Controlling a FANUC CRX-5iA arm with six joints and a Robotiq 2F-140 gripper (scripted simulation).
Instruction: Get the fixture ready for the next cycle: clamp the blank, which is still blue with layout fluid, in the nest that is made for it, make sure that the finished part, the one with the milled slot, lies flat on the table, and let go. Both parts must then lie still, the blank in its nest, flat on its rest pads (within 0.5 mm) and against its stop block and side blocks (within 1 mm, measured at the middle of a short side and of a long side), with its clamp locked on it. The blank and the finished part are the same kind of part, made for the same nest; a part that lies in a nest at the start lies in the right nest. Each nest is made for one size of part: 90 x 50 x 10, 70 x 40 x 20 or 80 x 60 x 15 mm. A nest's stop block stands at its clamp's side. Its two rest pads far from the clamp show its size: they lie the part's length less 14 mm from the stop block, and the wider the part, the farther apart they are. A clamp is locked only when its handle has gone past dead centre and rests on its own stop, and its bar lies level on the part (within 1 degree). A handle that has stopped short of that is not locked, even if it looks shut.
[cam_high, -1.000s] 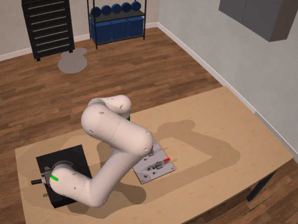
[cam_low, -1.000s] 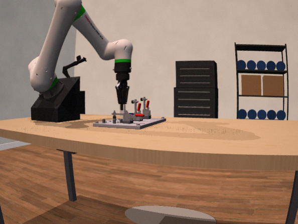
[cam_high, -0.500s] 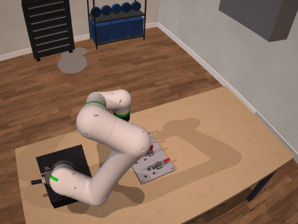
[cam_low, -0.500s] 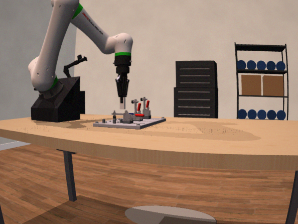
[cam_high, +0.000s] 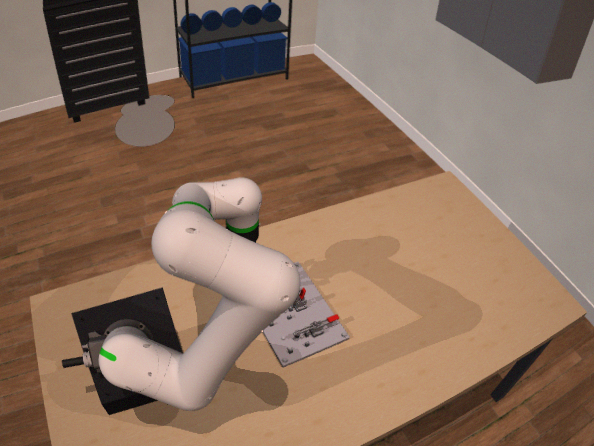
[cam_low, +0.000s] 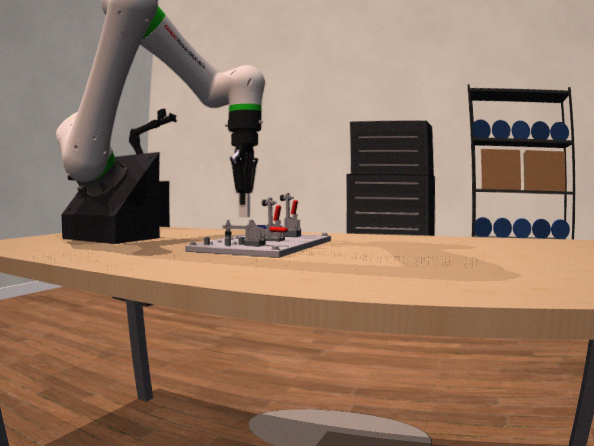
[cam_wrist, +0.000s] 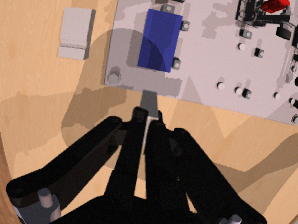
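The blue blank (cam_wrist: 160, 41) (cam_low: 261, 227) lies in the far nest on the grey fixture plate (cam_wrist: 210, 60) (cam_low: 295, 245) (cam_high: 327, 339), beside two side blocks; exact contact and seating cannot be told. The finished part (cam_wrist: 76, 32), grey with a slot near one end, lies on the table beside the plate. My gripper (cam_wrist: 147, 102) (cam_low: 244, 207) is shut and empty, above the plate's level and near the blank's short side in the wrist view. In the exterior view, two clamps stand with bars raised and red handles (cam_low: 277, 213) (cam_low: 294, 207) upright. The blank's clamp is mostly outside the wrist view.
The nearest clamp in the exterior view has its bar down and its red handle (cam_low: 278, 229) (cam_high: 333, 318) lying low, over a nest without a visible part. Rest pads and small blocks stand up from the plate. The arm hides part of the plate in the top view.
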